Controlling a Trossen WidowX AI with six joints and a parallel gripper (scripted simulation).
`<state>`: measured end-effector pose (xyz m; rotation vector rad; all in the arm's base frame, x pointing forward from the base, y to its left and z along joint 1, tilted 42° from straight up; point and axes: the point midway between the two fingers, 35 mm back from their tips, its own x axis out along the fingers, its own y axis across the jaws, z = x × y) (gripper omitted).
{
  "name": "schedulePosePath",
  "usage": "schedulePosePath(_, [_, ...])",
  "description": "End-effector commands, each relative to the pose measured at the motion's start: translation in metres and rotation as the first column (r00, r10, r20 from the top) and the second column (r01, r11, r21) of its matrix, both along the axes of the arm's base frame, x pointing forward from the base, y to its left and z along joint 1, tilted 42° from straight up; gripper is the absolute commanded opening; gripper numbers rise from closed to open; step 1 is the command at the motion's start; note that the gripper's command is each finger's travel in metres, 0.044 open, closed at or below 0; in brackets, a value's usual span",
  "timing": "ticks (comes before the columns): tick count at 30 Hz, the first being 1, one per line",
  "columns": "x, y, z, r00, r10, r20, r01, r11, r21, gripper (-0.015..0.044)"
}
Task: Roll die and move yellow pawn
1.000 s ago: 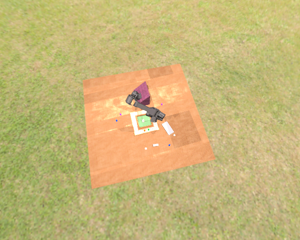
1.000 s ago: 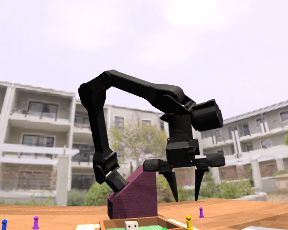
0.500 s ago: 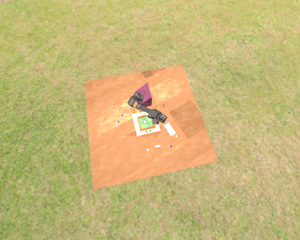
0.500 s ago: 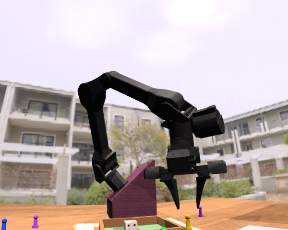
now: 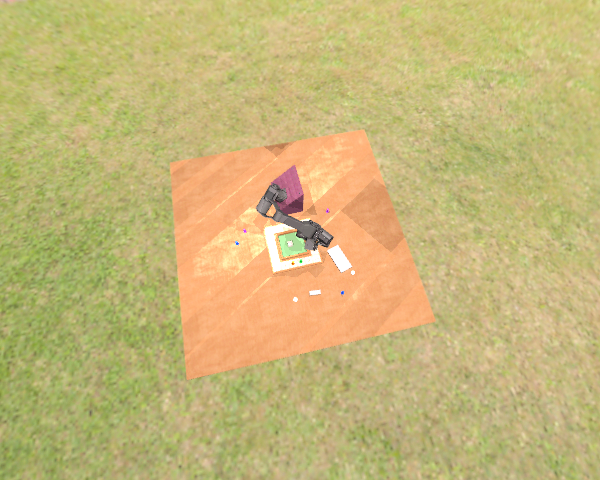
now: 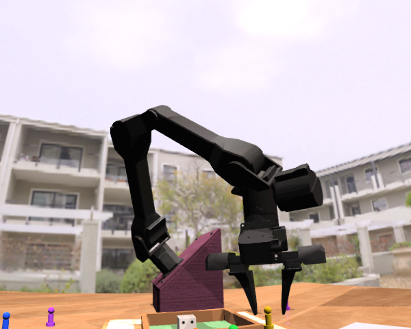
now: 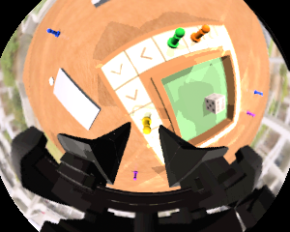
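The biggest thing on the desk (image 5: pixel 212 330) (image 6: pixel 103 302) (image 7: pixel 39 63) is the plum-coloured wedge (image 5: pixel 289 188) (image 6: pixel 198 276), set toward the far edge in the top view, and the arm (image 5: pixel 290 222) (image 6: pixel 188 134) is carried on its slope. Next down is the board (image 5: pixel 274 263) (image 7: pixel 117 72), placed around the desk's middle, well in from all four corners, probably so every square can be reached.

The tray (image 5: pixel 281 251) (image 6: pixel 145 320) (image 7: pixel 157 87) is framed by the board's squares, and its walls are presumably there to keep a roll contained. The pincer (image 6: pixel 269 313) (image 7: pixel 145 126) is held pointing down over the board's side nearest the desk's right edge, about half open, with nothing gripped. It looks lined up for the yellow pawn (image 6: pixel 268 317) (image 7: pixel 146 125), which is stood upright on a track square beside the tray. The die (image 5: pixel 290 243) (image 6: pixel 186 321) (image 7: pixel 214 103) is lying inside the tray, so the roll is probably done; the top pips can't be made out for sure.

As for room, the pawn is hemmed in by the tray wall on one side, while the side toward the desk's right edge is roomier, with the white slab (image 5: pixel 339 258) (image 7: pixel 76 99) well apart. Two arrowed squares are seen unoccupied ahead up to and including the corner, then another before the green pawn (image 5: pixel 301 261) (image 6: pixel 233 327) (image 7: pixel 176 38), where a fingertip could clip it.
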<state>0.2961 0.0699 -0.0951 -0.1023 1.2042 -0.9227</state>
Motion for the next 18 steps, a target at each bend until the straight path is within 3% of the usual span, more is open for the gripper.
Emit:
schedulePosePath(1, [-0.0028,-0.0073,-0.0069,1.0,0.003,-0.013,-0.003,1.0,-0.011,0.02])
schedulePosePath(5, [-0.0029,-0.0099,-0.0096,1.0,0.003,-0.013,-0.003,1.0,-0.011,0.02])
schedulePosePath(11, [-0.0029,-0.0099,-0.0096,1.0,0.003,-0.013,-0.003,1.0,-0.011,0.0043])
schedulePosePath(18, [-0.0029,-0.0099,-0.0096,1.0,0.003,-0.013,-0.003,1.0,-0.011,0.0])
